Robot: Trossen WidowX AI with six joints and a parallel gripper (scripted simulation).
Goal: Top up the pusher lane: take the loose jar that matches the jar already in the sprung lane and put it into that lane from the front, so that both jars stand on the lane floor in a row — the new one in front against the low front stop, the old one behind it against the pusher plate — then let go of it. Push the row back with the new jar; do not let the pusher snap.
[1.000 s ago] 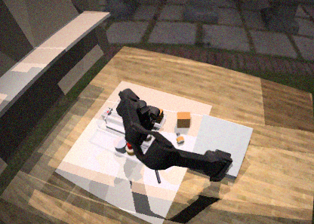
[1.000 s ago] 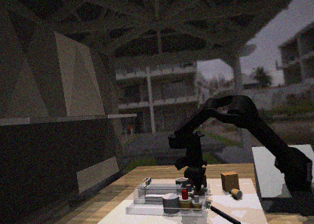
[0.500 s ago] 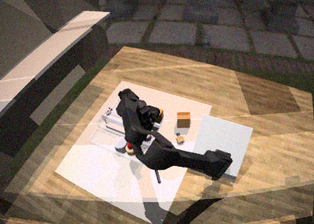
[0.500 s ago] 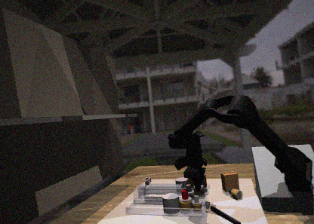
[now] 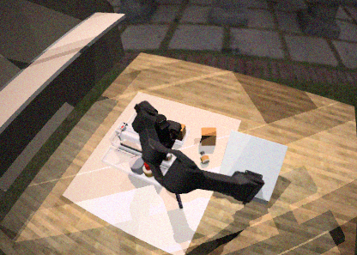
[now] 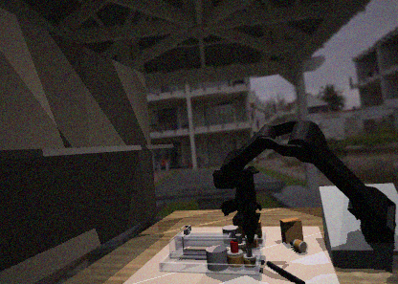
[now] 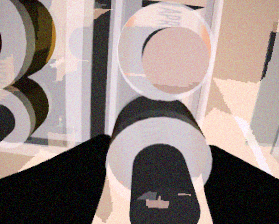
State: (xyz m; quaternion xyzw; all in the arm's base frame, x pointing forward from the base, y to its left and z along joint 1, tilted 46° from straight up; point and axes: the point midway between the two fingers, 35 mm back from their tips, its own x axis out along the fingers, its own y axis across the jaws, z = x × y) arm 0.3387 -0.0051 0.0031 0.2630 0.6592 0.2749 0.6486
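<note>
In the wrist view my gripper [image 7: 156, 149] is shut on a clear jar with a pale lid [image 7: 156, 137], seen from above between the two dark fingers. Straight ahead of it a matching clear jar [image 7: 167, 52] stands in a narrow lane between clear rails; a dark gap shows between the two. In the top and exterior views the gripper [image 5: 167, 155] [image 6: 248, 243] points down at the right side of the clear lane rack [image 5: 115, 152] [image 6: 191, 253], and the arm hides the held jar there. The pusher plate is out of sight.
Other jars stand in the neighbouring lanes: a red one [image 5: 147, 166] [image 6: 233, 246], a grey cylinder [image 5: 136, 165] [image 6: 216, 257] and brown ones [image 6: 234, 259]. An orange box [image 5: 208, 135] [image 6: 291, 229], a small lying jar [image 5: 204, 158] [image 6: 299, 245], a black stick [image 5: 178, 200] [image 6: 282, 271] and a grey platform [image 5: 257, 154] lie to the right.
</note>
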